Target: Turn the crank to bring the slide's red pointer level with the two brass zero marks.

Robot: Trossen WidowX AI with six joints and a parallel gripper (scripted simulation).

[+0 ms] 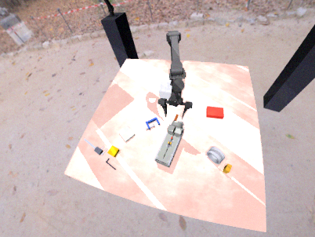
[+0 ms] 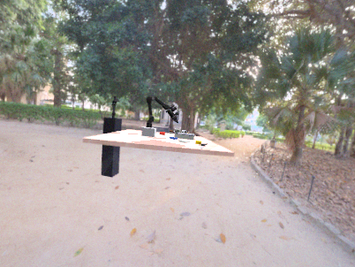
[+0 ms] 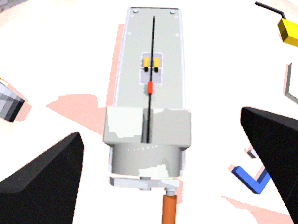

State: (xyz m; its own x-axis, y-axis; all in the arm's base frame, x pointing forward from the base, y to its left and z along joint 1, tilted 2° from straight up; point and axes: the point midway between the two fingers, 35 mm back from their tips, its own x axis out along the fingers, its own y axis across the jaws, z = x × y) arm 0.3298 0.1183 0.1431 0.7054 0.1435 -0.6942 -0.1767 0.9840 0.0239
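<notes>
The grey machine [image 1: 164, 154] [image 3: 131, 45] lies on the table, with a dark slot along its top. In the wrist view its red pointer [image 3: 150, 88] sits in the slot, between the raised blocks and the two brass marks, clearly on the crank side of the left brass mark [image 3: 146, 63] and right brass mark [image 3: 156, 63]. The crank arm [image 3: 126, 183] lies across the near end. Its orange-brown handle [image 3: 169, 209] [image 1: 175, 117] points away from the machine, its end cut off in the wrist view. My gripper [image 1: 175, 114] [image 3: 164, 127] is open and empty, above the crank end.
A blue bracket [image 1: 150, 121] [image 3: 257, 185] and a white square [image 1: 127, 134] lie beside the machine. Farther out are a yellow block [image 1: 114, 151], a black hex key [image 1: 111, 164], a red block [image 1: 215, 112], a grey ring [image 1: 215, 155] and an orange-yellow piece [image 1: 227, 168].
</notes>
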